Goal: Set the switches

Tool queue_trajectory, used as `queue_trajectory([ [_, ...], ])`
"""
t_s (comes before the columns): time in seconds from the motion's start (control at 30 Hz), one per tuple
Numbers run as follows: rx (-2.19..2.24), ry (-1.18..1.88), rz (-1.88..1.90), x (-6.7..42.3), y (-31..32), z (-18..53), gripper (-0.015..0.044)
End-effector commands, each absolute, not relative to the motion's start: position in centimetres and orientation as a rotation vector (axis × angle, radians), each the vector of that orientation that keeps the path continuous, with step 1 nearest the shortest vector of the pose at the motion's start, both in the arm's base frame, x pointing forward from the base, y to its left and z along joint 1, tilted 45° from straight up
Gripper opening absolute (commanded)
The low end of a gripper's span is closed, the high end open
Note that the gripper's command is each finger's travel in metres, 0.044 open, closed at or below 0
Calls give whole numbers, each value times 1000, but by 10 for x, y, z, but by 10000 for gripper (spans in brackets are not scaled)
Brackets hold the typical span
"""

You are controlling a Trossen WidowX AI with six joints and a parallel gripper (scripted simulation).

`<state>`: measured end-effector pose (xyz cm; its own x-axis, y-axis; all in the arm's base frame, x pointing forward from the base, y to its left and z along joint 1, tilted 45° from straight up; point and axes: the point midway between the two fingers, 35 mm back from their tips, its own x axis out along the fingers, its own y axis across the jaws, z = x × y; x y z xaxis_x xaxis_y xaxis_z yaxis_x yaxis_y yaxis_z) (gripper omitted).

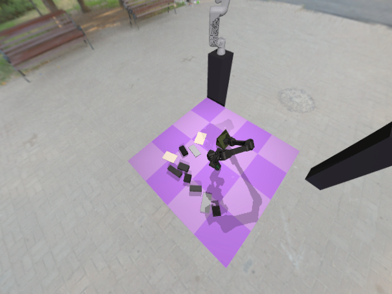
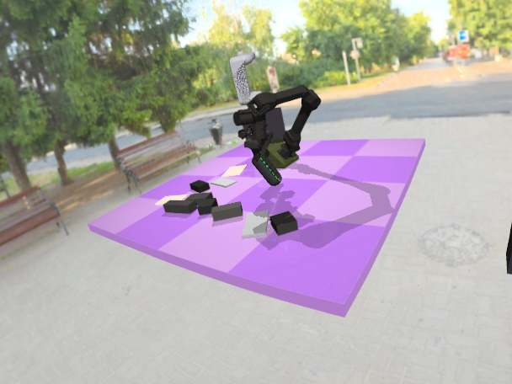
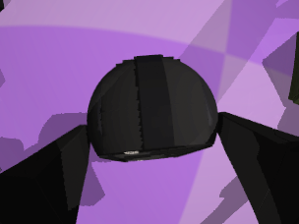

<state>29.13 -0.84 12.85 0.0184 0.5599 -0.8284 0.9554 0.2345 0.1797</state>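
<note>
The dark grey controller unit (image 1: 218, 164) (image 2: 265, 167) hangs tilted in the air above the middle of the purple mat (image 1: 225, 245) (image 2: 295, 269), with small green switch ends showing along one face. My gripper (image 1: 213, 158) (image 2: 258, 145) (image 3: 153, 127) is shut on the unit's upper end. In the wrist view the unit (image 3: 152, 103) shows end-on as a dark rounded shape between my two black fingers. I cannot see the label or read the single switches.
Several dark modules (image 1: 175, 171) (image 2: 180, 206) lie left of the arm, one dark block (image 1: 216, 210) (image 2: 283, 222) beside a grey plate (image 1: 205, 203) (image 2: 255, 223) nearer the front. Cream plates (image 1: 200, 138) (image 2: 234, 170) lie at the back left. A black pillar (image 1: 220, 77) stands at the mat's far corner.
</note>
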Motion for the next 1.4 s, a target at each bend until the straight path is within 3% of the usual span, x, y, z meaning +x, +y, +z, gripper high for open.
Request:
queue_trajectory([
  [0.0,1435,1647,-585,290,-6,133,335],
  [1.37,1414,1615,-610,280,13,160,335],
])
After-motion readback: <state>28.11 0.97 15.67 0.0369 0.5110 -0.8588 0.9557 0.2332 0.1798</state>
